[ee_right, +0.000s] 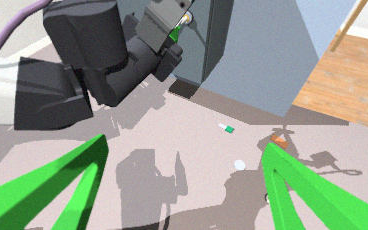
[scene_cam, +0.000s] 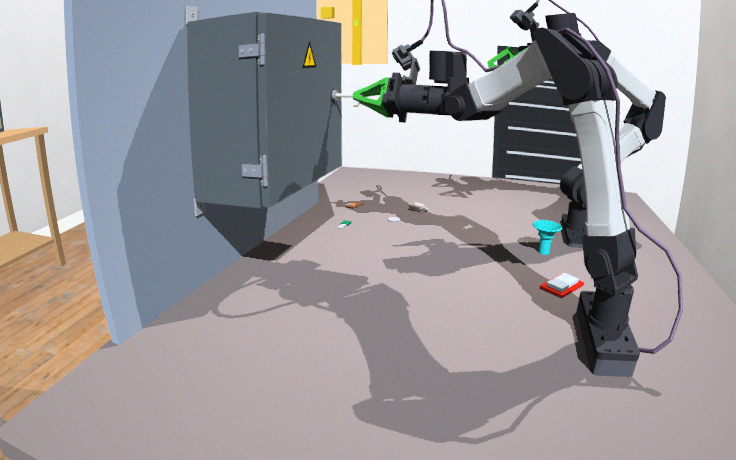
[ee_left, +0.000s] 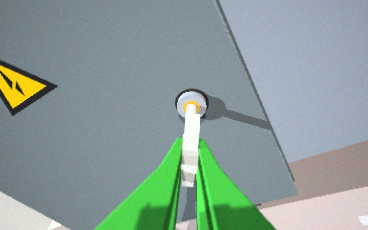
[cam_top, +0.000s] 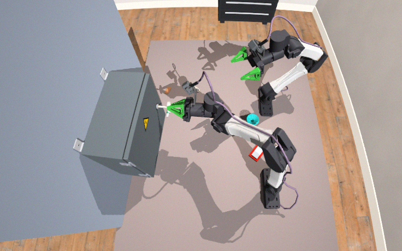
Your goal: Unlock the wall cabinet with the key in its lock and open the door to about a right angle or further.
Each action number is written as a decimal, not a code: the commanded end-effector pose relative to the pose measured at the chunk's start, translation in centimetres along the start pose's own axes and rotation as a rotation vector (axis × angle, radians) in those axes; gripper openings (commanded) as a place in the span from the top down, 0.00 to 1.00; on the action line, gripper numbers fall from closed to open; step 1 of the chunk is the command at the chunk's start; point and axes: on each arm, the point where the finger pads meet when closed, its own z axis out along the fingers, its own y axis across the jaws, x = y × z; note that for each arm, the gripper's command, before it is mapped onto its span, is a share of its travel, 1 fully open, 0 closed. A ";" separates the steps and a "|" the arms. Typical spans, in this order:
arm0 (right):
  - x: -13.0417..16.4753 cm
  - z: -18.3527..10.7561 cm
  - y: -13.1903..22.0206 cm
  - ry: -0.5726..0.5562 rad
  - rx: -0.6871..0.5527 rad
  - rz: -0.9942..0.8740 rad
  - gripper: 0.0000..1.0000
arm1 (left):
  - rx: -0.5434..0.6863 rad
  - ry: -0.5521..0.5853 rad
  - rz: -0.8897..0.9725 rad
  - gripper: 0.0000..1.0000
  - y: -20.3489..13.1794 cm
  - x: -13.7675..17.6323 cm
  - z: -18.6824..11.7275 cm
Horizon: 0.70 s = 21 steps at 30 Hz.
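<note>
The grey wall cabinet (cam_top: 112, 109) (scene_cam: 222, 114) has its door (scene_cam: 300, 125) (ee_left: 105, 60) closed, flush with the body. The hinges show on the near side in the exterior view. The white key (ee_left: 192, 131) (cam_top: 162, 107) (scene_cam: 345, 95) sticks out of the round lock (ee_left: 181, 103) near the door's far edge. My left gripper (cam_top: 167, 108) (scene_cam: 354, 97) (ee_left: 190, 145) is shut on the key's outer end, and its fingers look rolled relative to the door's edges. My right gripper (cam_top: 236, 70) (ee_right: 185, 146) is open and empty, well back from the cabinet.
A cyan funnel (cam_top: 252, 119) (scene_cam: 546, 228) and a red-rimmed block (cam_top: 250, 155) (scene_cam: 545, 286) stand near the arm bases. An orange piece (cam_top: 167, 90) (scene_cam: 354, 204) (ee_right: 280, 142), a green-and-white piece (scene_cam: 345, 223) (ee_right: 229, 129) and a white disc (scene_cam: 394, 219) (ee_right: 239, 164) lie near the cabinet.
</note>
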 end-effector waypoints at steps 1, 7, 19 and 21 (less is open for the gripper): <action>-1.0 0.0 0.2 -0.034 -0.012 -0.007 0.00 | -0.008 0.016 -0.159 0.97 0.1 -0.2 0.3; -1.0 0.0 0.2 -0.034 -0.012 -0.007 0.00 | -0.012 0.007 -0.326 0.97 0.2 -0.4 0.3; -1.0 0.0 0.2 -0.034 -0.012 -0.007 0.00 | -0.012 0.008 -0.498 0.97 0.1 -0.4 0.3; -1.0 0.0 0.2 -0.034 -0.012 -0.007 0.00 | -0.011 0.008 -0.524 0.97 0.1 -0.4 0.3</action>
